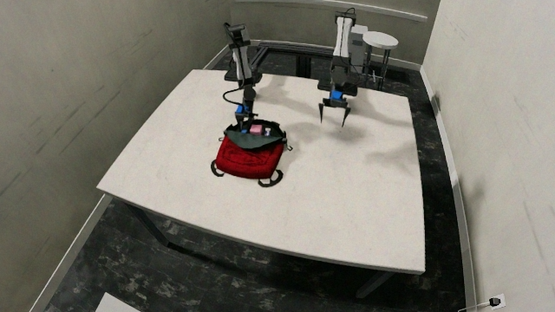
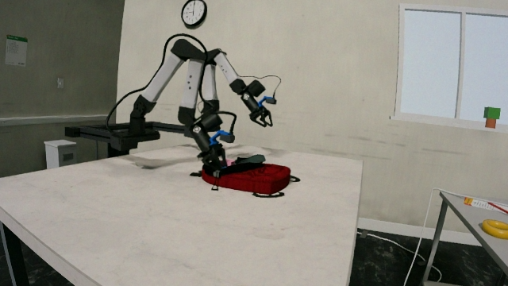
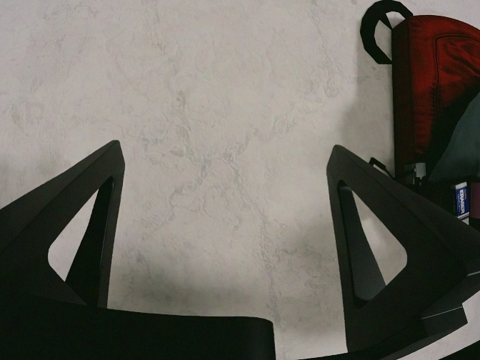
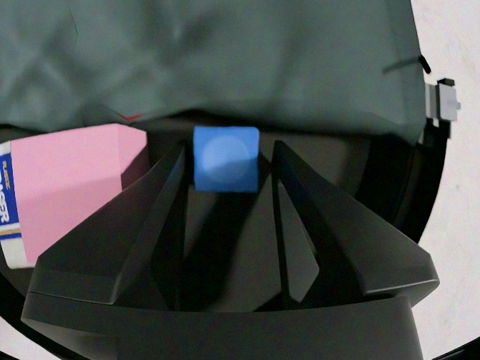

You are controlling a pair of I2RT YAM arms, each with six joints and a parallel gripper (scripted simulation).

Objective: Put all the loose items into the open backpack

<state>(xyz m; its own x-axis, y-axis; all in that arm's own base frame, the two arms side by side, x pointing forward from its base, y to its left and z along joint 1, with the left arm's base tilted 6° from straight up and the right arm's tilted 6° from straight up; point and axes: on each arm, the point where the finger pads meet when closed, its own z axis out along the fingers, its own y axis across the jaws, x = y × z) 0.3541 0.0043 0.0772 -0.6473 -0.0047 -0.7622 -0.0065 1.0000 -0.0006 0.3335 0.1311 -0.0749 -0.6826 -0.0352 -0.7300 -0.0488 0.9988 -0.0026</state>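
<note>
On the eraser in the backpack, the blue band reads "ERASER" in white. The wall clock has hour marks, too small to read. The wall notice's lines are illegible.
</note>
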